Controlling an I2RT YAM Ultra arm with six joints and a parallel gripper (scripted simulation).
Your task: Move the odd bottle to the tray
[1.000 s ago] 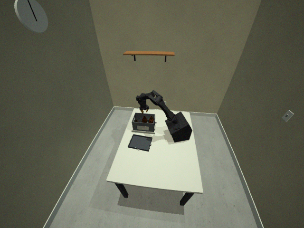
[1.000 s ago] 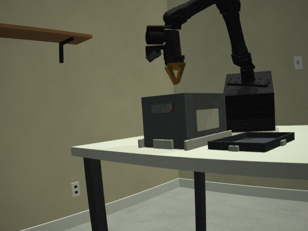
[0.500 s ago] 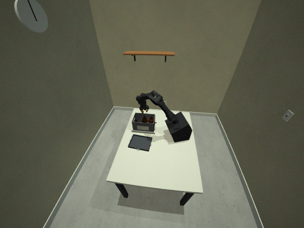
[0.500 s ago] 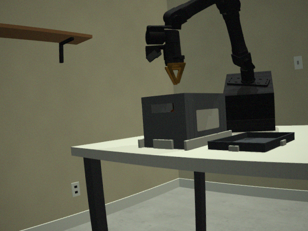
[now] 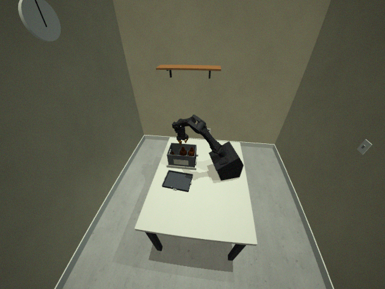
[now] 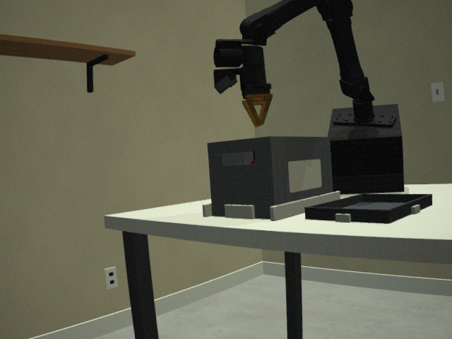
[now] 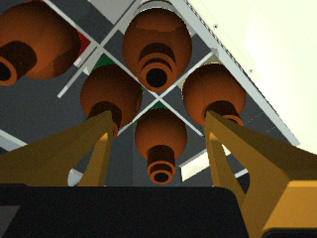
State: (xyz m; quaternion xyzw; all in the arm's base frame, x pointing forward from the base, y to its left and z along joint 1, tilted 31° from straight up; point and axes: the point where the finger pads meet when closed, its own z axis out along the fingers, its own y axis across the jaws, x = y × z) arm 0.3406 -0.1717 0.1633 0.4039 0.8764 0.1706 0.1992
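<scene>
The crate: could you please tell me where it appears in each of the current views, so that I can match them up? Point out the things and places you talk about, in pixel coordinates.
Top: the crate [image 5: 173, 161] [image 6: 241, 186] [image 7: 233, 62] is left of centre, just below the middle, directly above the tray [image 5: 177, 180] [image 6: 347, 212].
Exterior: near the centre, left of the tray.
Wrist: it fills most of the picture behind the jaws, seen from above, partly cut off.
Shared landmark: the orange jaws, above the crate.
</scene>
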